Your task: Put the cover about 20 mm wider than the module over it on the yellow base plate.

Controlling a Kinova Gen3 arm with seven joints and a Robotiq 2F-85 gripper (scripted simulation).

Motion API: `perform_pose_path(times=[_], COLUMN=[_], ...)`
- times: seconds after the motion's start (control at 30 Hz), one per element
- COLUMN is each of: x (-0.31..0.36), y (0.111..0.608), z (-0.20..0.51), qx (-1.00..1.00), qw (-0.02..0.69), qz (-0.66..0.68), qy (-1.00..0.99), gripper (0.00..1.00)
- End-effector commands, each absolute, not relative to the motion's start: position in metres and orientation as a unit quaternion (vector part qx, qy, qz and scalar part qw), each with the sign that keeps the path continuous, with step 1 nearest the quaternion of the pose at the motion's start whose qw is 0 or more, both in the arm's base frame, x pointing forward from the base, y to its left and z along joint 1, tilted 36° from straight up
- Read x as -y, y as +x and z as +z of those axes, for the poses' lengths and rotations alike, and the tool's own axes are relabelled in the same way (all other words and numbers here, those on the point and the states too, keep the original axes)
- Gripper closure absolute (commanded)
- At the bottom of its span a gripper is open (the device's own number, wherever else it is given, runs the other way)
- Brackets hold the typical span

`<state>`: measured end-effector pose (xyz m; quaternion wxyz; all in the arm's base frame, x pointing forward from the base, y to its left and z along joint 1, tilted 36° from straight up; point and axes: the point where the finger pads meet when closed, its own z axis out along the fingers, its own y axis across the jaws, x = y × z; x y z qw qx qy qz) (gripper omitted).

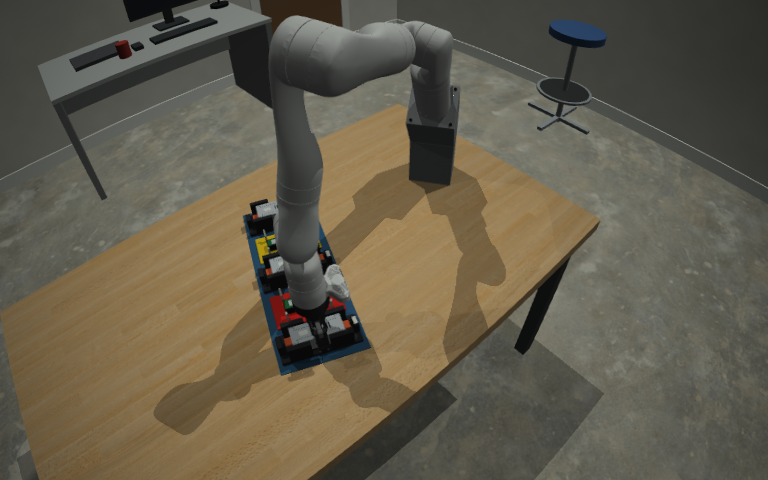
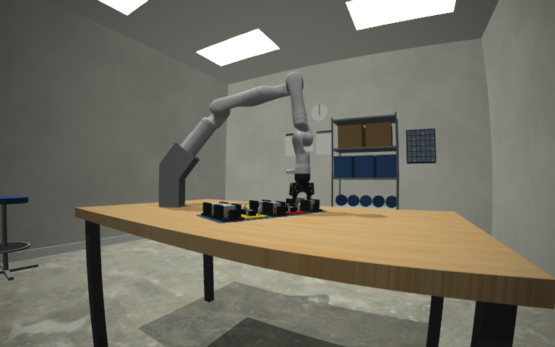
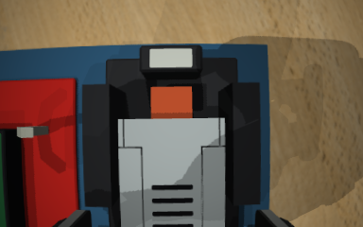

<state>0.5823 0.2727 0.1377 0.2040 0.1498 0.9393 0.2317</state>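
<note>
A blue mat on the table carries three black holders with light grey covers. My gripper [image 1: 318,333] is open and empty, low over the nearest cover [image 1: 300,335] at the mat's front end. In the wrist view this grey slotted cover [image 3: 171,165] sits between the black holder walls [image 3: 96,142], with an orange tab [image 3: 171,101] beyond it. My fingertips show at the lower corners, astride the cover and apart from it. The yellow plate [image 1: 263,246] lies further back, and the arm mostly hides its module. The middle cover [image 1: 276,263] and far cover [image 1: 265,210] rest in their holders.
A red plate [image 3: 43,142] with a green module lies directly beside the nearest holder. The robot's grey base block [image 1: 431,144] stands at the table's far side. The mat's end is close to the table's front edge.
</note>
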Motion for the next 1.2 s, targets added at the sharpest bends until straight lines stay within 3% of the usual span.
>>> perform_pose_path(times=[0.0,0.5,0.53,1.17], x=[-0.2725,-0.2717,-0.2726,-0.2726], y=[0.5835,0.587,0.5846,0.5846], z=[0.1389,0.1389,0.1387,0.1387], qx=[-0.939,-0.939,-0.939,-0.939], qw=[0.206,0.209,0.206,0.206], qz=[0.232,0.231,0.232,0.232], qy=[0.149,0.144,0.15,0.15], gripper=[0.0,0.0,0.3,0.3])
